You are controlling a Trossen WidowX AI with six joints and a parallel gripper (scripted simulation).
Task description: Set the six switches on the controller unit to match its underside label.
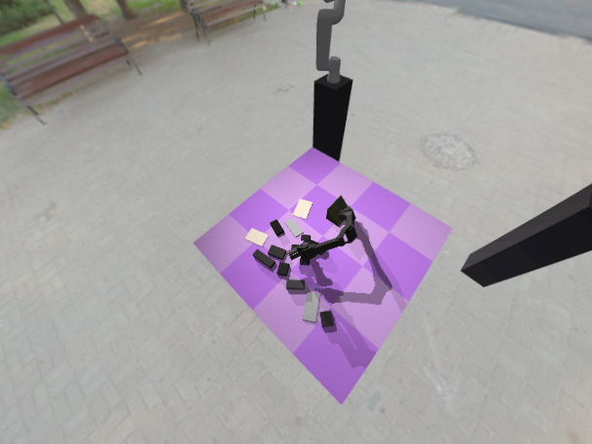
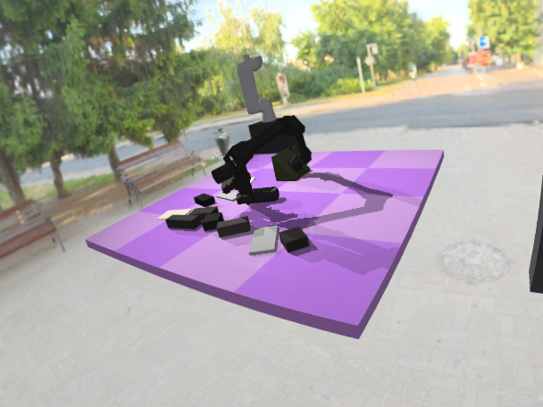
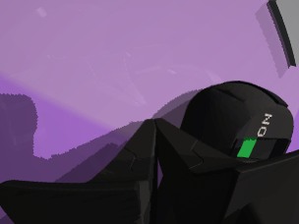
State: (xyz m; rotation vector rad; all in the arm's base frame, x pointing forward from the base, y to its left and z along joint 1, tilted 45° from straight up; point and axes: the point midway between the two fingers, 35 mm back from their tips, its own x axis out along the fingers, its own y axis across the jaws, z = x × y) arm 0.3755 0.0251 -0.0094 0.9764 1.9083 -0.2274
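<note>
The dark grey controller unit (image 3: 226, 110) (image 2: 264, 195) fills the right of the wrist view. One rocker shows a green end and the word ON, and a second bit of green shows at the bottom edge. In the exterior view the unit is a dark long body on the purple bench (image 2: 339, 277) (image 1: 341, 370), right at the fingertips. Its pose is hard to tell. My gripper (image 3: 153, 127) (image 1: 293, 253) (image 2: 243, 197) is shut with nothing between the fingers, low over the bench and against the unit's left end. The other switches are hidden.
Several dark blocks (image 1: 264, 258) (image 1: 295, 284) (image 2: 233, 227) lie left of and in front of the gripper. Two cream plates (image 1: 303, 208) (image 1: 256, 237) and grey plates (image 1: 312, 307) (image 2: 263, 239) lie flat nearby. A dark block (image 1: 327, 318) (image 2: 293, 238) sits beside the near grey plate. A black post (image 1: 332, 117) stands at the bench's far corner.
</note>
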